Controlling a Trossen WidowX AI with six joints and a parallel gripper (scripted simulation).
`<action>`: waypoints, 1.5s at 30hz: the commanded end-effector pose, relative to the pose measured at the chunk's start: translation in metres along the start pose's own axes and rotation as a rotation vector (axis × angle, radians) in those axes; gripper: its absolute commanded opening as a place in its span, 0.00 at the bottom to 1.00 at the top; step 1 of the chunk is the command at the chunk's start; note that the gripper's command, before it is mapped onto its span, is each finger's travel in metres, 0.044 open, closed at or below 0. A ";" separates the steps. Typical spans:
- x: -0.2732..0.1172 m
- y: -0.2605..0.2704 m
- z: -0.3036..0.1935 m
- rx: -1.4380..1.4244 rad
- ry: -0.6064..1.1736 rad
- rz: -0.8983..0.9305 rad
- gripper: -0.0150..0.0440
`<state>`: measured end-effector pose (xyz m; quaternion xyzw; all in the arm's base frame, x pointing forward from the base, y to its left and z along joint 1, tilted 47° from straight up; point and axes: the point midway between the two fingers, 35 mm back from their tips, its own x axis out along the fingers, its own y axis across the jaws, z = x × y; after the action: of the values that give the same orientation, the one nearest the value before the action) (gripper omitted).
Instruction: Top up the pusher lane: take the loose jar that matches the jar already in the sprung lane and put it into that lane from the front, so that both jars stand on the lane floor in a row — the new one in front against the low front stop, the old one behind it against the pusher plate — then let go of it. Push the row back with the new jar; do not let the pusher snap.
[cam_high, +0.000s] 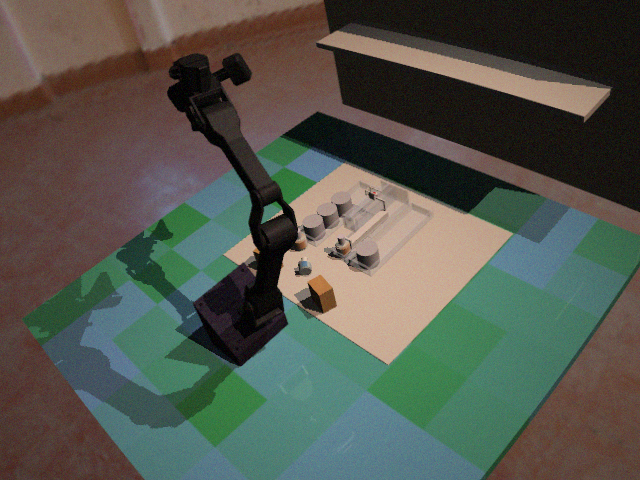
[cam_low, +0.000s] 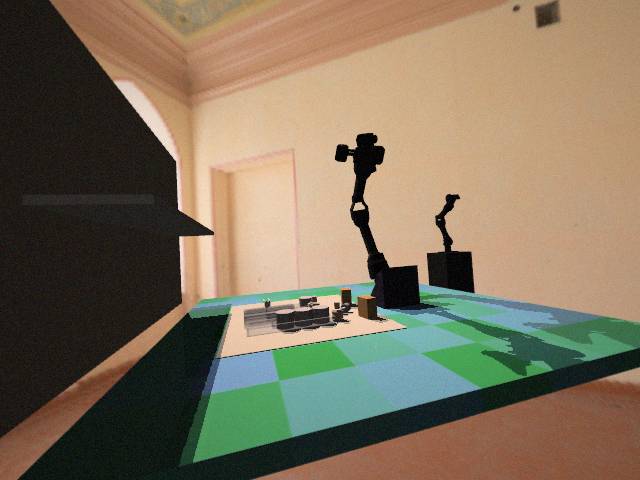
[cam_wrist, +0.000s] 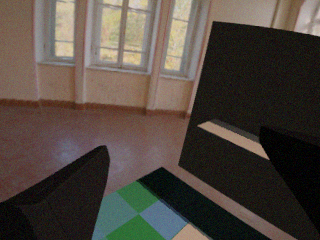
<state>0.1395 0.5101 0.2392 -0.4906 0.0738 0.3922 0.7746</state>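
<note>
My gripper is open and empty, raised high above the arm's base, well away from the jars. A small jar with an orange band stands at the front of the clear plastic lanes. Another orange-banded jar stands to its left, partly behind the arm. A small bluish jar is nearer the base. Several large grey cylinders stand in the lanes: three in the left row, the middle one among them, and one at the right front. I cannot tell which jar is in the sprung lane.
An orange block stands near the front of the beige mat; a second orange block is partly hidden by the arm in the top view. A beige shelf juts from a dark panel behind the table.
</note>
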 end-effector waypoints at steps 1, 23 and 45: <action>0.043 0.012 -0.060 0.101 0.192 0.031 1.00; 0.083 0.042 -0.387 0.715 1.250 -0.212 1.00; 0.056 0.052 -0.483 0.836 1.551 -0.397 1.00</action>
<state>0.2742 0.1654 -0.0621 -0.2913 0.6237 -0.2456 0.6825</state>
